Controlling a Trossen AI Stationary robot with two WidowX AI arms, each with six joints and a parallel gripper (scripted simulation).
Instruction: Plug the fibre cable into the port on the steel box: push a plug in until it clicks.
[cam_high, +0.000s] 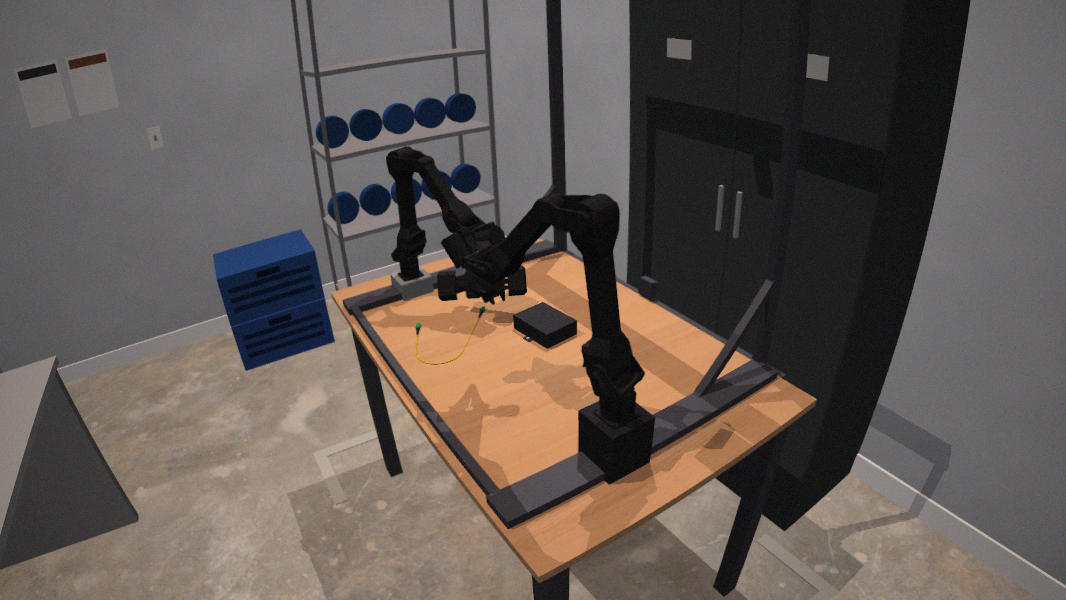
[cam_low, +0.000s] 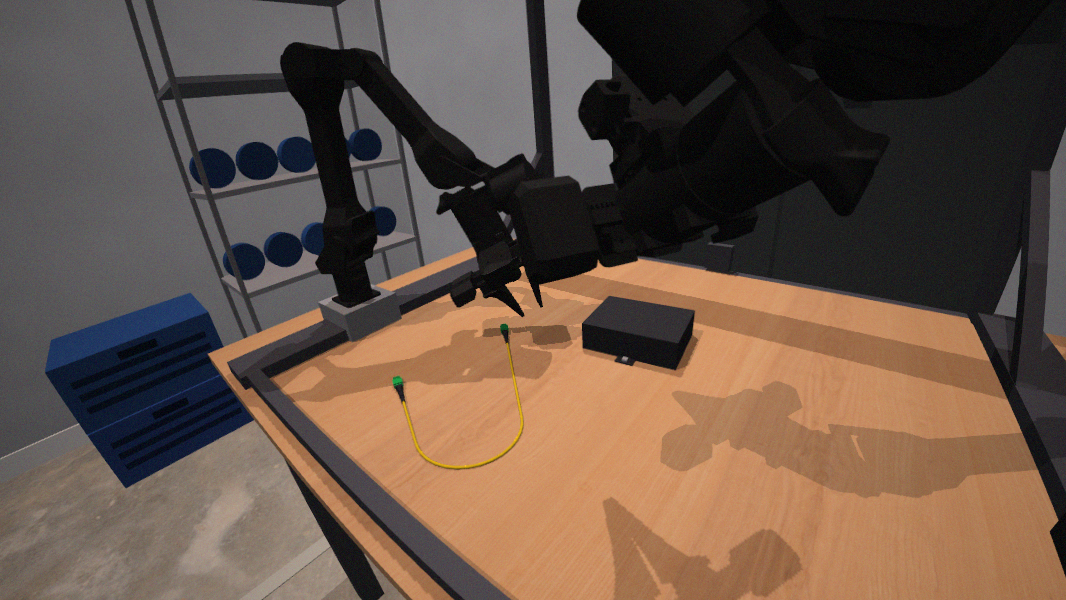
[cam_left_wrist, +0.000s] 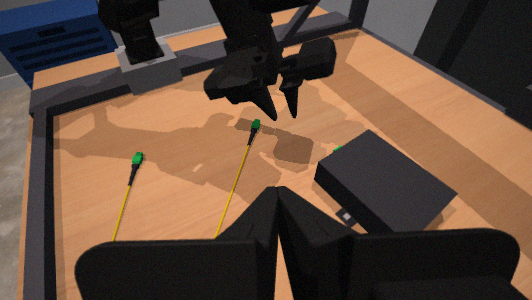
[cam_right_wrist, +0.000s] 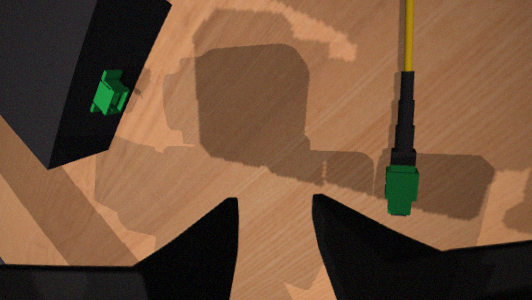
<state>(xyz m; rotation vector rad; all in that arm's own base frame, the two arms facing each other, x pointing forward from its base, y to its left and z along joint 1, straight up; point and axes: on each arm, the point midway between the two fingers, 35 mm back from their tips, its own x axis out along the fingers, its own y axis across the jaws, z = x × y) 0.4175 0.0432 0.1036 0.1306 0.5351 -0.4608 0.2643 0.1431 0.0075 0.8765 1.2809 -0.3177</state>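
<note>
A yellow fibre cable (cam_low: 466, 462) lies in a loop on the wooden table, with a green plug at each end. The nearer plug (cam_low: 504, 327) lies flat just below my right gripper (cam_low: 524, 304), which hovers over it with its fingers apart and nothing between them. In the right wrist view this plug (cam_right_wrist: 401, 190) lies just right of the finger gap (cam_right_wrist: 275, 220). The other plug (cam_low: 397, 383) lies further left. The dark steel box (cam_low: 637, 331) sits to the right, with its green port (cam_right_wrist: 109, 92) on the side facing the plug. My left gripper (cam_left_wrist: 276, 196) is shut and empty, held above the table.
A dark rail (cam_low: 350, 477) frames the table edge. The right arm's grey base block (cam_low: 358, 313) stands at the back corner. A blue drawer unit (cam_low: 141, 383) and a shelf rack with blue discs (cam_low: 283, 156) stand behind the table.
</note>
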